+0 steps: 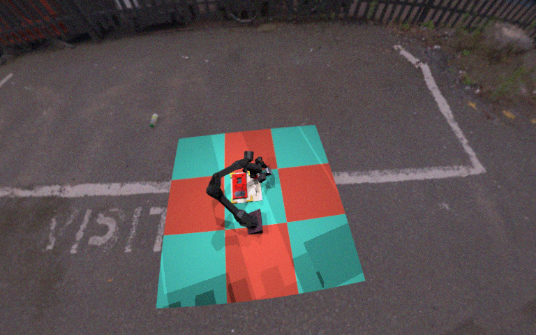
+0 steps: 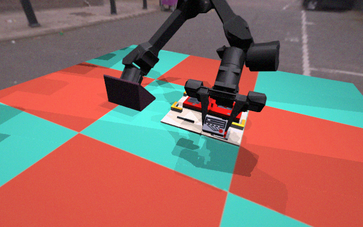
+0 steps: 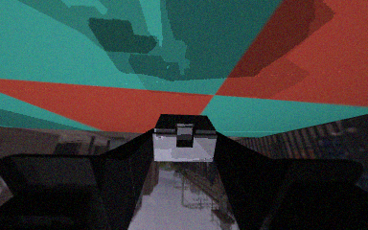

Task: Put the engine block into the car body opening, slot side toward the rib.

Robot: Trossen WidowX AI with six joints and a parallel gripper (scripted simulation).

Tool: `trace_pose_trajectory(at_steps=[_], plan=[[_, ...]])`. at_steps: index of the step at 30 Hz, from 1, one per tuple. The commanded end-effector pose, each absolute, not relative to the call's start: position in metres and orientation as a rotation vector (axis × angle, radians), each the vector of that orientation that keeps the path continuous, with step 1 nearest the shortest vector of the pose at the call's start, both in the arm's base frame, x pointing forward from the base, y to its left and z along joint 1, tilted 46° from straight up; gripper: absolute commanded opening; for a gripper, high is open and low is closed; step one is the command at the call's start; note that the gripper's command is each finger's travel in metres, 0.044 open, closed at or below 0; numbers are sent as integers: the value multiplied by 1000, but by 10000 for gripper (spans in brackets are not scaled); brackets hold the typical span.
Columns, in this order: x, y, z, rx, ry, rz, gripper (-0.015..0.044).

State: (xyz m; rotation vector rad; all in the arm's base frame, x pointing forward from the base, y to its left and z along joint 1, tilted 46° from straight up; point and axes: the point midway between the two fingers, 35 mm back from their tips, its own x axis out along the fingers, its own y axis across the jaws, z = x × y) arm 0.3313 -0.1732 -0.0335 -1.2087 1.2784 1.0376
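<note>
Gripping the engine block [image 1: 268,171] [image 2: 215,125] [image 3: 184,148] — long axis crosswise between the end effector's [image 1: 265,174] [image 2: 216,124] [image 3: 184,139] 2 fingers — slot direction unclear.

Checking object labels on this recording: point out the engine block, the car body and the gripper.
engine block [image 2: 214,125] [image 3: 184,152]: exterior, its printed face; wrist, its pale face.
car body [image 1: 239,193] [image 2: 220,110]: top and exterior, its red upper side.
gripper [image 2: 215,126] [image 3: 183,133]: exterior and wrist, midway between its fingertips.
</note>
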Motion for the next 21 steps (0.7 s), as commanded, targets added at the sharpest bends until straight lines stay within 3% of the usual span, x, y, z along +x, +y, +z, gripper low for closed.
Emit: trace_pose_trajectory(at_steps=[1, 21], plan=[[332, -168, -40, -1208, 1287, 1032, 0], [337, -138, -70, -1207, 1285, 1032, 0]])
